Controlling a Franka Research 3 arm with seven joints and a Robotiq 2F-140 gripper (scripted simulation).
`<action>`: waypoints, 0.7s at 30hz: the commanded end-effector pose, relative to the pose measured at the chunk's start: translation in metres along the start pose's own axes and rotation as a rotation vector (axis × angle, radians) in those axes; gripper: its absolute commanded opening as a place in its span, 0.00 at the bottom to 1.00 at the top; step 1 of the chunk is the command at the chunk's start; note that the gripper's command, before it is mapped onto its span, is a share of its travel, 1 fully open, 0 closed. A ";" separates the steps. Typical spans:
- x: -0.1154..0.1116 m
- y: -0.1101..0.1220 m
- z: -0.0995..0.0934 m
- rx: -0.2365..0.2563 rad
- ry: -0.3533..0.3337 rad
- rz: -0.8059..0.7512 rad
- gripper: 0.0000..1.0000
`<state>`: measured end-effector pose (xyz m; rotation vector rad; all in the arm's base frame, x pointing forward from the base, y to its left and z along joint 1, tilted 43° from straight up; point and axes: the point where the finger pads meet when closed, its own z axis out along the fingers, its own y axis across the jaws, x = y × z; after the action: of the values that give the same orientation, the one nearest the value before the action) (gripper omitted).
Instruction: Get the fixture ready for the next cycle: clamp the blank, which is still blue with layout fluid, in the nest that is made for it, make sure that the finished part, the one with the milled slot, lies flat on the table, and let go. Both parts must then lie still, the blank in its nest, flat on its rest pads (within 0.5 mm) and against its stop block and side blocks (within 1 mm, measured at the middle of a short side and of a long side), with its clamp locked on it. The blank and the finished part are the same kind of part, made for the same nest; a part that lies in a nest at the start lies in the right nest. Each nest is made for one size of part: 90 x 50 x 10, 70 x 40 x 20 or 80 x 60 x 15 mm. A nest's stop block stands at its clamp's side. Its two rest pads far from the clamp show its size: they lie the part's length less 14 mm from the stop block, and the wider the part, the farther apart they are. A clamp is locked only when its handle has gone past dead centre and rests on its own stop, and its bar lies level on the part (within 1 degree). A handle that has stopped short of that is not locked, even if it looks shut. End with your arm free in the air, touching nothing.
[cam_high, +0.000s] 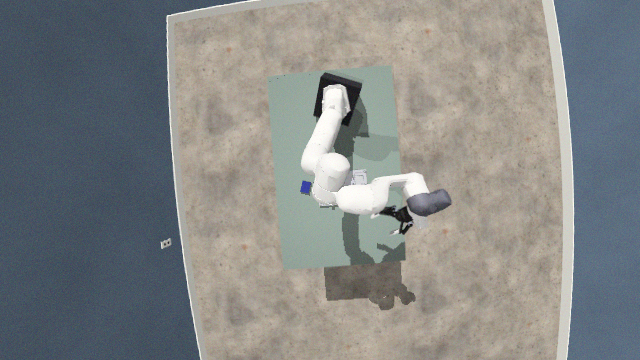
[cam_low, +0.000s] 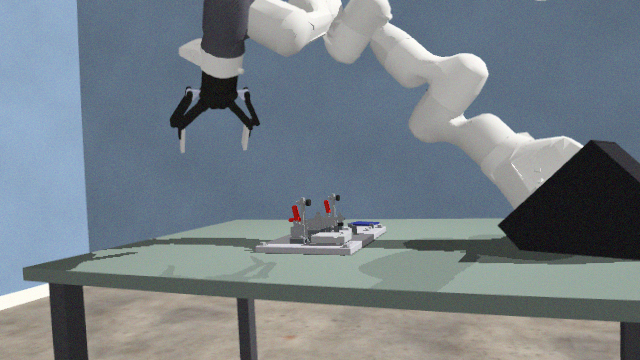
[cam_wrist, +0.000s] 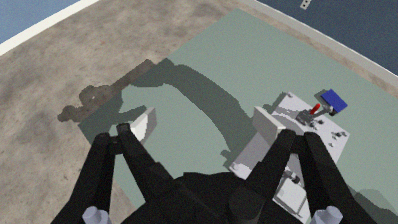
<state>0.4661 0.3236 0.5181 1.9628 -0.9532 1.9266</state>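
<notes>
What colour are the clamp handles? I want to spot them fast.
Red. The clamp handles stand out best in the exterior view, on the grey fixture plate.

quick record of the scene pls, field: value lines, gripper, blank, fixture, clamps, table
gripper: open, holds nothing, high above the table
blank: blue, lies beyond the fixture plate's far edge, not in a nest
fixture plate: grey, on the table, near its middle
clamp handles: red, two show in the exterior view; locked or not cannot be told
finished part: not made out in these views
table: green top, dark legs
</notes>
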 end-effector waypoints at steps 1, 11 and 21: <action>-0.006 0.005 0.000 0.005 -0.040 -0.092 1.00; -0.015 0.042 0.001 0.012 -0.156 -0.213 1.00; -0.021 0.060 0.000 0.021 -0.212 -0.271 1.00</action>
<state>0.4367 0.2841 0.4877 2.1670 -0.7752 1.6804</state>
